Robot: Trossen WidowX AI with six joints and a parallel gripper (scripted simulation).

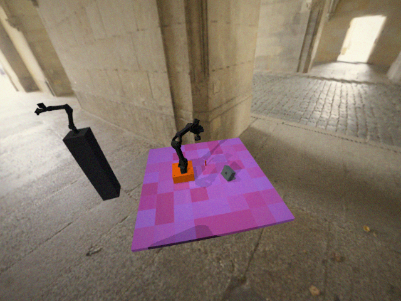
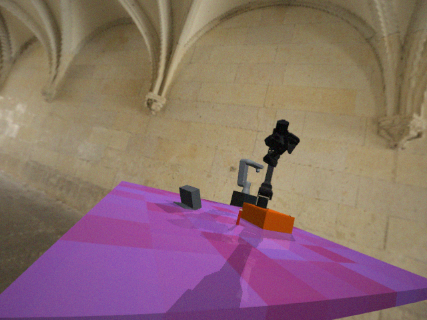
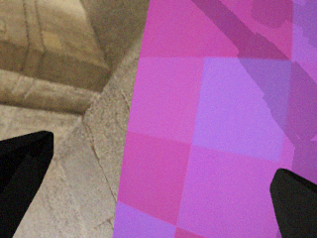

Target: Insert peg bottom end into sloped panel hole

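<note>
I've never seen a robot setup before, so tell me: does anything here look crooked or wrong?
Nothing looks damaged or spilled. The grey block with a hole leans, but that slope appears intended. The thin red peg stands upright on the purple-and-pink patchwork table.

Place: I'd call this an old vaulted stone hall or cloister, not a lab or home.
Ceiling: ribbed arches (image 2: 161, 45) cross the top of my exterior view.
Walls: pale cut-stone blocks (image 2: 220, 113) (image 1: 123, 58) rise behind the rig.
Floor: worn stone slabs (image 1: 97, 226) fill the lower left of my top view; cobbles (image 1: 311, 97) lie at right.
Light: a bright doorway (image 1: 361, 39) glows upper right.
Leaves: a few dry ones (image 1: 366, 228) lie lower right.
</note>
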